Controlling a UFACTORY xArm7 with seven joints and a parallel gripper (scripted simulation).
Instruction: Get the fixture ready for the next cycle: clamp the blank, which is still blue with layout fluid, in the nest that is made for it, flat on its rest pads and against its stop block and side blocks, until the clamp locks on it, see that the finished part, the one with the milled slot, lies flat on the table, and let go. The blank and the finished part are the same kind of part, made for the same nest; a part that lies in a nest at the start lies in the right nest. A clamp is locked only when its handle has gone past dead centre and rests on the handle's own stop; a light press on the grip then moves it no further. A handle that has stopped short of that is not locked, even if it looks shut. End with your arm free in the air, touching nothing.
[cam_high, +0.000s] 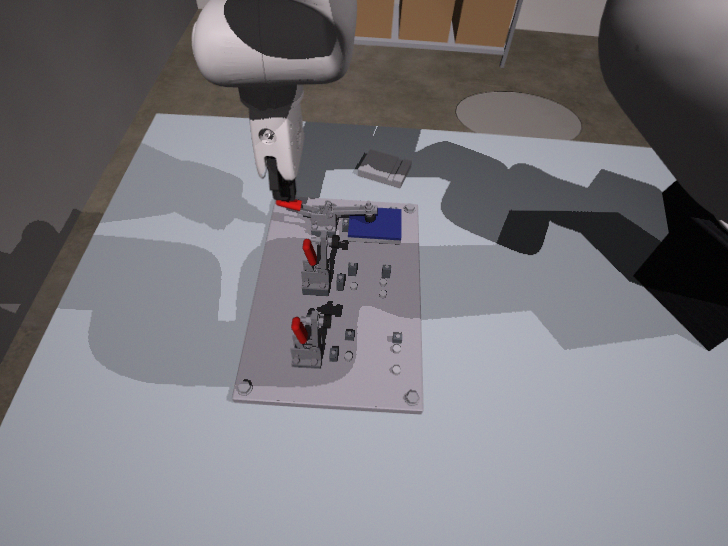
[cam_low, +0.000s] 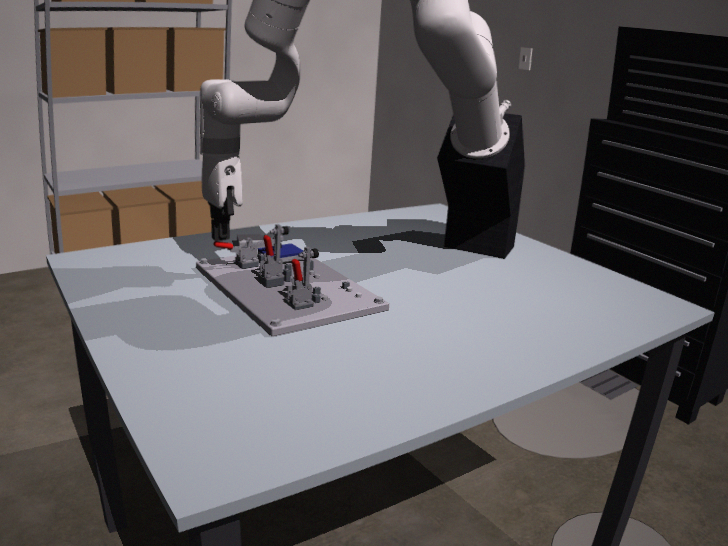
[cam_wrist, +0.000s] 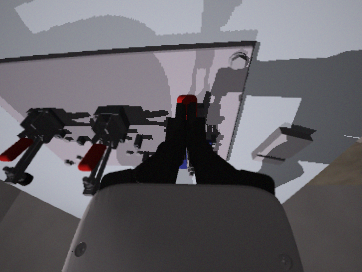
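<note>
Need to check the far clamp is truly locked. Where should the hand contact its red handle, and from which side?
Press the red handle on its grip end, which lies nearly flat pointing away from the blue blank. Come straight down with the shut hand, already directly above it.

Blue blank lies clamped in its nest; slotted finished part flat on table.

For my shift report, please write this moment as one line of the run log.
gripper: shut, empty, tips on far clamp's red handle, handle lying low | blue blank: under clamp arm | slotted part: flat on table | other handles: raised
</note>
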